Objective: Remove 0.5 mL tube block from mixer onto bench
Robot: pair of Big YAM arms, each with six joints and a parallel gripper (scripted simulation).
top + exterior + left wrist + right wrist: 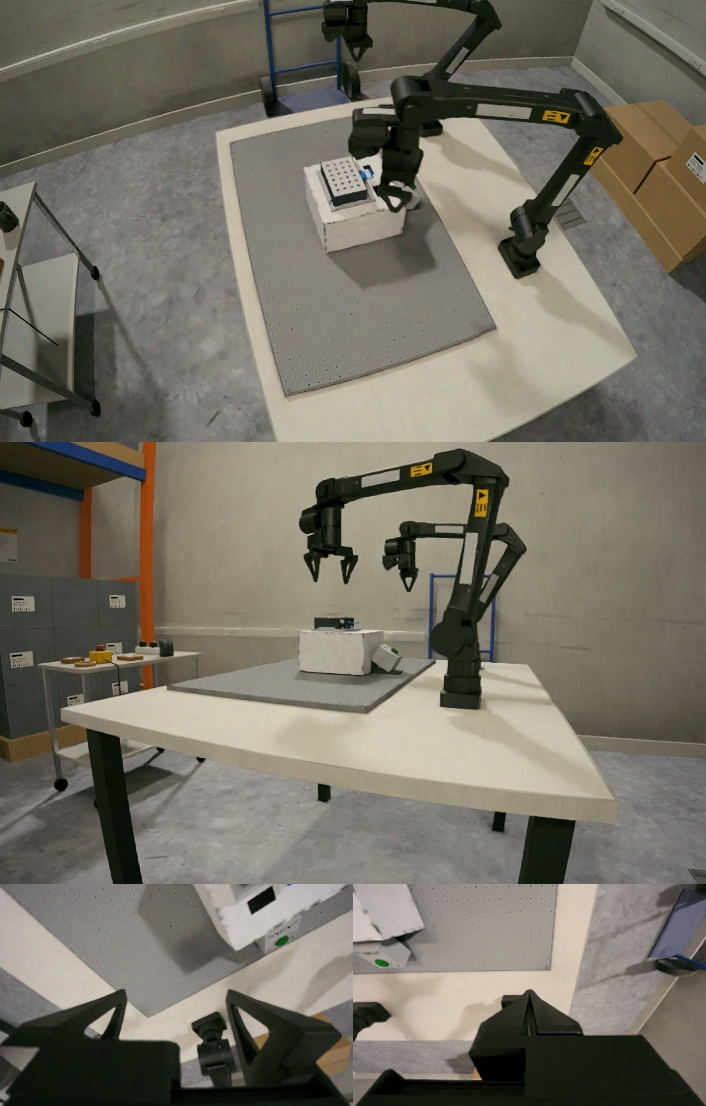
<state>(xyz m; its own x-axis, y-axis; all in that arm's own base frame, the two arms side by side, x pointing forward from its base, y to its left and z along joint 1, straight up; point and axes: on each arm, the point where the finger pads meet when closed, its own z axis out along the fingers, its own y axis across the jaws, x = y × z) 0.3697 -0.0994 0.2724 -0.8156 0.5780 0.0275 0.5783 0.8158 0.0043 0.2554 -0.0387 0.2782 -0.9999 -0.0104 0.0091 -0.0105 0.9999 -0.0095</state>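
Sitting level, the block (pixel 343 179) (pixel 328 623) looks pale-topped and holed, left end effector (pixel 397 207) (pixel 330 582) (pixel 176 993) open, right one (pixel 357 57) (pixel 409 589) (pixel 529 992) closed

Open air above the block (pixel 343 179) (pixel 333 623) — mixer (pixel 359 229) (pixel 333 652) (pixel 233 914) (pixel 393 914) beneath.

Bent the left arm (pixel 521 106) (pixel 385 483) (pixel 215 1054) (pixel 370 1015) and the right arm (pixel 461 52) (pixel 440 530) (pixel 512 999) up high. Pointed the left gripper (pixel 397 210) (pixel 330 582) (pixel 176 994) down with fingers wide open. Pointed the right gripper (pixel 358 59) (pixel 409 590) (pixel 529 994) down too, with fingers shut.
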